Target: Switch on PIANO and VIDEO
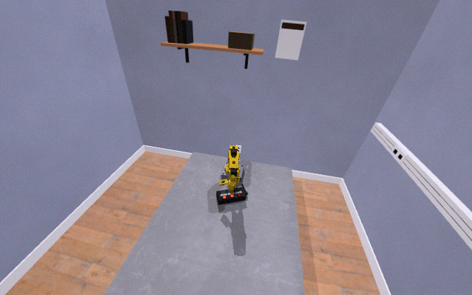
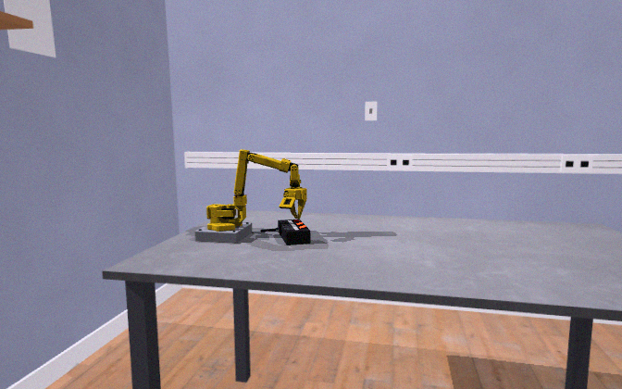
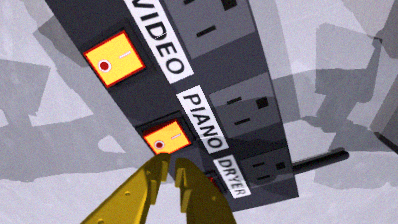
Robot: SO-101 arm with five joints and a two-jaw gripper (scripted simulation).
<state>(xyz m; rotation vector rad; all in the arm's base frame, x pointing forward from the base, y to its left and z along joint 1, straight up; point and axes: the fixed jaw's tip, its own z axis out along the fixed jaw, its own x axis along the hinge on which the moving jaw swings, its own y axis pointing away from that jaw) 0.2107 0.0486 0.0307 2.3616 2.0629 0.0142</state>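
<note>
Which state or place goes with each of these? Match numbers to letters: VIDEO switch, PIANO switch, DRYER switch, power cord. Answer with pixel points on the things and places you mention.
1. VIDEO switch (image 3: 122,62)
2. PIANO switch (image 3: 172,137)
3. DRYER switch (image 3: 213,181)
4. power cord (image 3: 325,160)

A. lit, nearest the jaws' tips of the two lit ones
B. leaves the strip's end beyond the DRYER outlet
C. dark red, partly hidden by the jaws
D. lit, fully in the wrist view

Pairs: 1-D, 2-A, 3-C, 4-B

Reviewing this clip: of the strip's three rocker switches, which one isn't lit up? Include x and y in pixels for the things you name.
The DRYER switch (image 1: 239,194), at the cord end of the power strip (image 2: 297,236): it is dark red, whereas PIANO (image 1: 232,196) (image 3: 167,138) and VIDEO (image 1: 224,197) (image 3: 115,59) glow.
</note>
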